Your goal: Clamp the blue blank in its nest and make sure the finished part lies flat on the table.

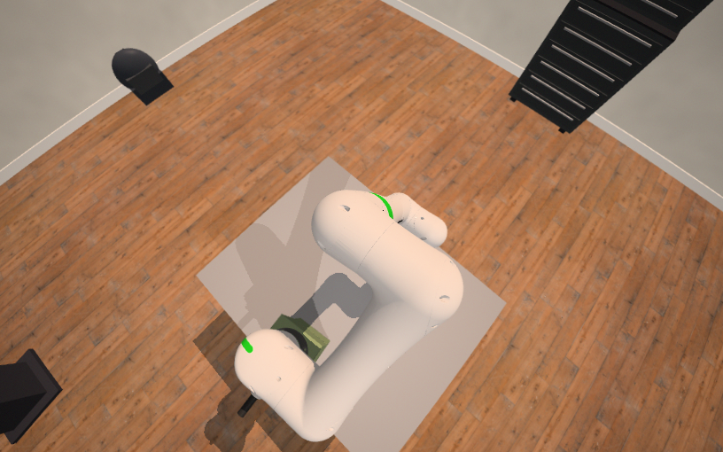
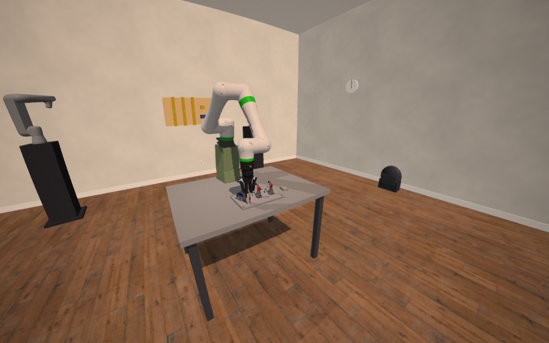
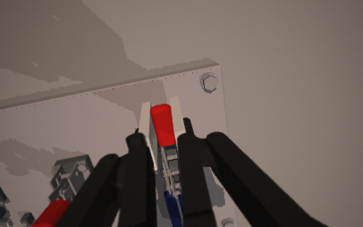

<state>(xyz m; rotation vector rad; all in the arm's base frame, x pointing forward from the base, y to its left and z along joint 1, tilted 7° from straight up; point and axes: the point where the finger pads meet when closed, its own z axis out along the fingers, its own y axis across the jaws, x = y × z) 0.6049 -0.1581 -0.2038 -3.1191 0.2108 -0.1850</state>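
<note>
In the wrist view my gripper [image 3: 163, 113] is shut on the red-tipped handle [image 3: 162, 122] of the clamp at the end of the grey fixture plate [image 3: 89, 116] [image 2: 261, 202]. The handle points away from me, between two pale side blocks. A strip of the blue blank [image 3: 172, 203] [image 2: 239, 196] shows below the clamp linkage, between my fingers. In the exterior view my gripper [image 2: 247, 189] stands upright over the plate's left end. The light finished part [image 2: 284, 187] lies on the table to the right of the plate. Its slot is too small to see. In the top view the arm hides the fixture.
Two more clamps with red handles [image 2: 259, 189] [image 2: 270, 185] stand on the plate; one red handle [image 3: 51, 214] shows at the wrist view's lower left. A hex bolt [image 3: 208, 82] marks the plate's corner. The green arm pedestal [image 2: 227, 163] stands behind on the table [image 2: 202, 214] [image 1: 453, 330].
</note>
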